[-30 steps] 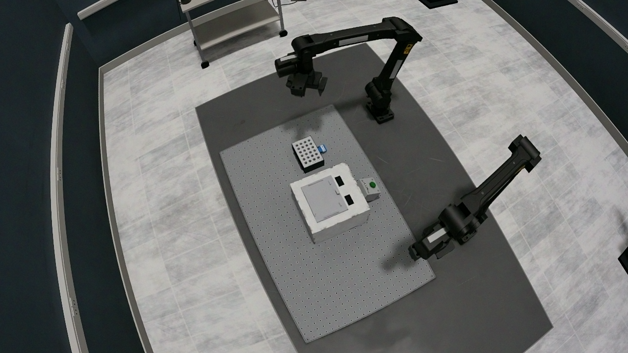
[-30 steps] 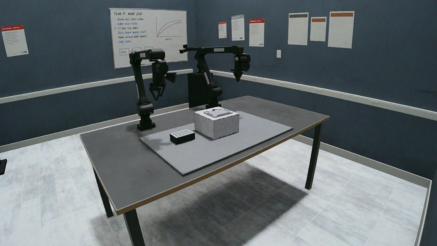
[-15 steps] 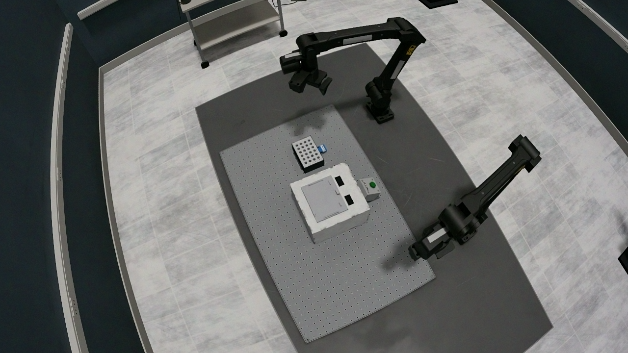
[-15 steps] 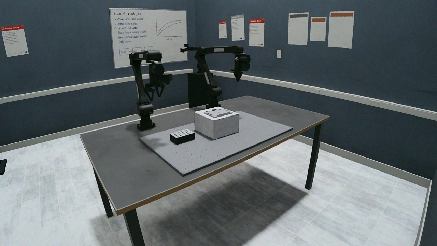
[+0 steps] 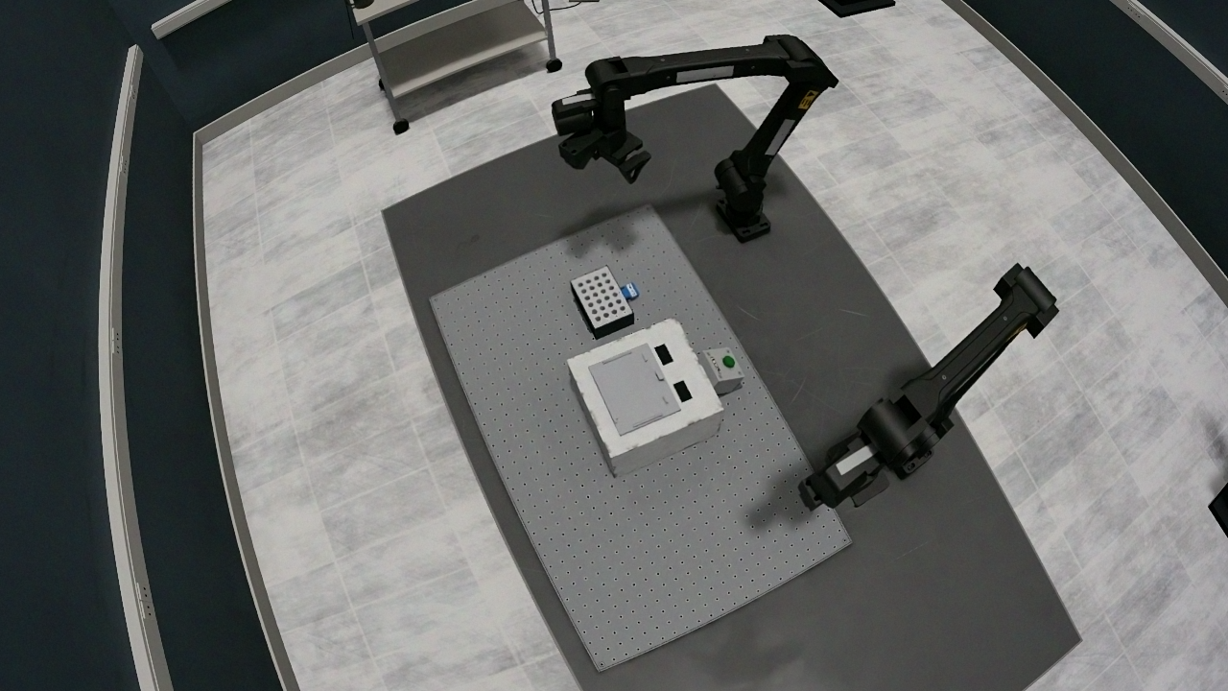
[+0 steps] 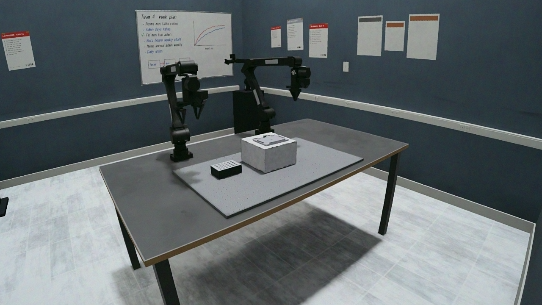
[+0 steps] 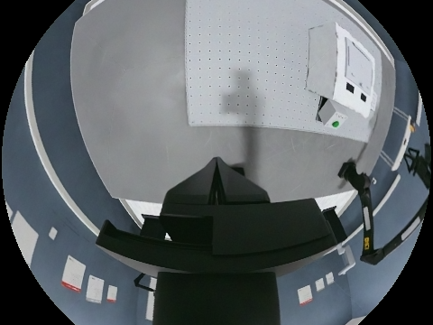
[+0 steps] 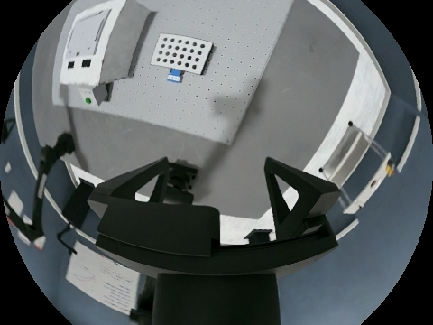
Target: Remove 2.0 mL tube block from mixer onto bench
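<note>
The black 2.0 mL tube block with its white holed top stands upright on the perforated board, just beside the white mixer. Its blue lever points toward the arms' side. The mixer's grey plate is bare. The block also shows in the exterior view and in the right wrist view. My right gripper is open and empty, high above the table behind the block. My left gripper is shut on nothing, high over the board's corner, far from the mixer.
A small grey box with a green button sits against the mixer's side. The perforated board lies on the dark table. A wheeled cart stands on the floor beyond the table.
</note>
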{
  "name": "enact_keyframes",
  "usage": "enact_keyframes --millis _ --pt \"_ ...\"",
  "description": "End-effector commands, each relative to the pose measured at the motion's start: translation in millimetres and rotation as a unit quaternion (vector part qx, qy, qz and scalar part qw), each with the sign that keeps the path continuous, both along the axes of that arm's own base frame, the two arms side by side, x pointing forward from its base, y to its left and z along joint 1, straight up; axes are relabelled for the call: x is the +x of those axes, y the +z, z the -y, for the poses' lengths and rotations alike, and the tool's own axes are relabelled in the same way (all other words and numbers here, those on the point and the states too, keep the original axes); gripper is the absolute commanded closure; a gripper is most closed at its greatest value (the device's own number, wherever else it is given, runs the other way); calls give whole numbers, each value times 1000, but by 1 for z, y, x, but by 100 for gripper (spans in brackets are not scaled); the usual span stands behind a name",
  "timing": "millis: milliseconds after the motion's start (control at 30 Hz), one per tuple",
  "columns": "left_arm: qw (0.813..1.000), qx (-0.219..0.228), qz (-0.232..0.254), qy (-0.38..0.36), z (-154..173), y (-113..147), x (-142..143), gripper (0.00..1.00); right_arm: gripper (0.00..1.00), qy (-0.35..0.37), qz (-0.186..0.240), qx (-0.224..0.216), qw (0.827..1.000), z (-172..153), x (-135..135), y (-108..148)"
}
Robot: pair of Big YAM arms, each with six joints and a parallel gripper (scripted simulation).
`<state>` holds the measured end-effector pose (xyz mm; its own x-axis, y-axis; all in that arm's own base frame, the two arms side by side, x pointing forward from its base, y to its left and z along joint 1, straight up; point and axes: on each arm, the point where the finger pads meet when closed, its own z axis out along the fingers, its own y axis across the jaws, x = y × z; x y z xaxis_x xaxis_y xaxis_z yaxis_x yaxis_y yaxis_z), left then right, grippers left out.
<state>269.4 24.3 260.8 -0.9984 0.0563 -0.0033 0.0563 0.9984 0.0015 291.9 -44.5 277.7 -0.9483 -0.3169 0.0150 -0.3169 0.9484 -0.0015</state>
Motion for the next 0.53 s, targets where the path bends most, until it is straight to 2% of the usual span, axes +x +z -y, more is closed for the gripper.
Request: enact_keyframes --millis 0,300,500 --pt "1000 4 31 -3 0 20 16 100 0 -44 20 -6 999 1 19 12" --pt "1000 3 14 -3 1 6 9 100 0 -143 27 -5 989 9 24 16" --pt "1000 3 14 -3 1 6 9 100 0 -143 27 -5 989 9 24 16"
